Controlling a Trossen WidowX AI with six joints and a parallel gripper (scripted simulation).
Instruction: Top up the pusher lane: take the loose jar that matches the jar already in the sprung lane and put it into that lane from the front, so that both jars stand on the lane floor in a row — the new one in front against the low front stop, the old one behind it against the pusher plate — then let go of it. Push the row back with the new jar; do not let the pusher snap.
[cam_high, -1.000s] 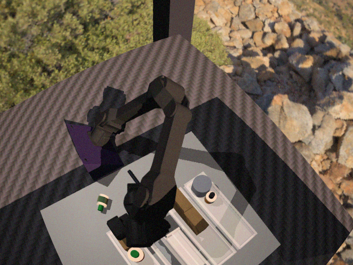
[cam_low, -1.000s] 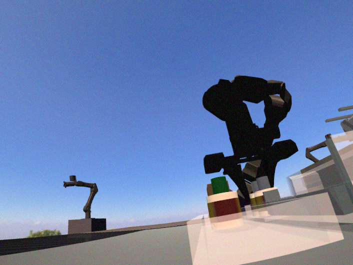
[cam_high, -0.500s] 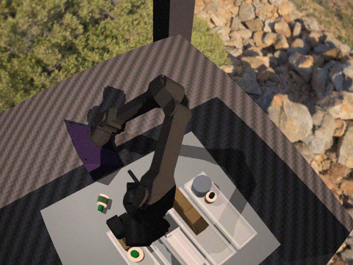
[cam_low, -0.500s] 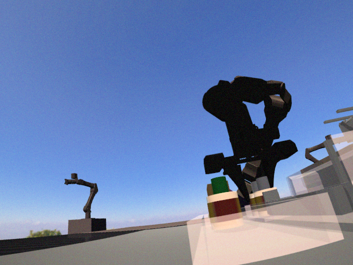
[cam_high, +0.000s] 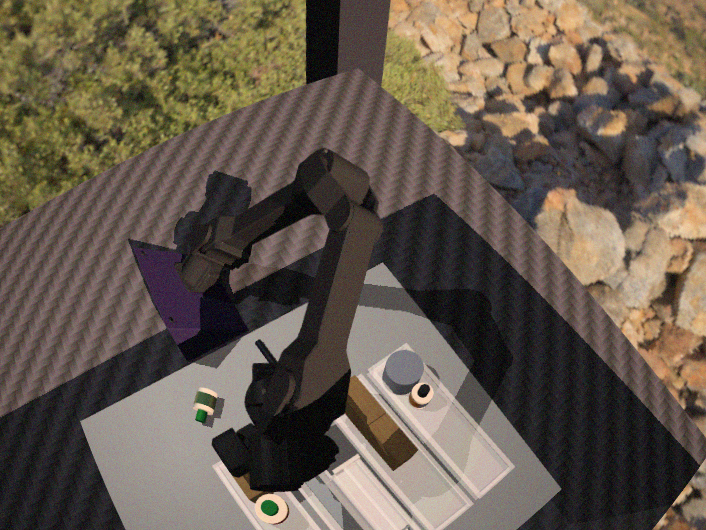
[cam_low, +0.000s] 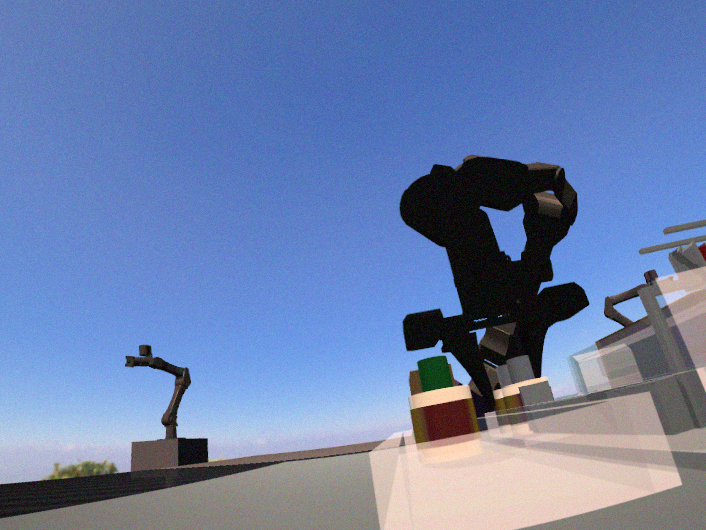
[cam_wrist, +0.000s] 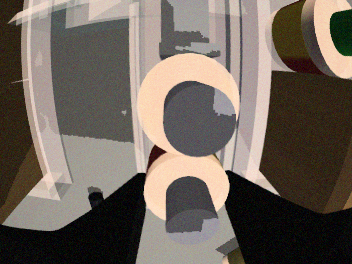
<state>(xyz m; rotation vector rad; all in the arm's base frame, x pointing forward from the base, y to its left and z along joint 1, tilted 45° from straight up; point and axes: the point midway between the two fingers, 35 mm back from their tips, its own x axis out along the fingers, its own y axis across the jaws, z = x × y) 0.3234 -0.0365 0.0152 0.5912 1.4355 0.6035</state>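
Note:
My gripper (cam_wrist: 184, 179) (cam_low: 514, 389) is shut on a grey-capped jar (cam_wrist: 154, 186) (cam_low: 500, 402) with a cream shoulder. The held jar stands about upright at the front of the sprung lane, whose pale clear wall (cam_wrist: 135, 75) shows in the wrist view. Another grey-capped jar (cam_wrist: 155, 90) (cam_low: 514, 400) is directly behind it in the lane. The two jars appear to touch or nearly touch. The front stop and the held jar's base are hidden, so I cannot tell whether it stands on the lane floor. The pusher plate is mostly hidden behind the rear jar.
A green-capped jar (cam_high: 270, 508) (cam_low: 444, 419) (cam_wrist: 288, 37) stands in the outer lane behind a brown block (cam_wrist: 307, 130). Another green-capped jar (cam_high: 205, 401) lies loose on its side. A black-capped jar (cam_high: 420, 395) stands beside a blue-grey cylinder (cam_high: 403, 370). A purple panel (cam_high: 165, 285) is farther off.

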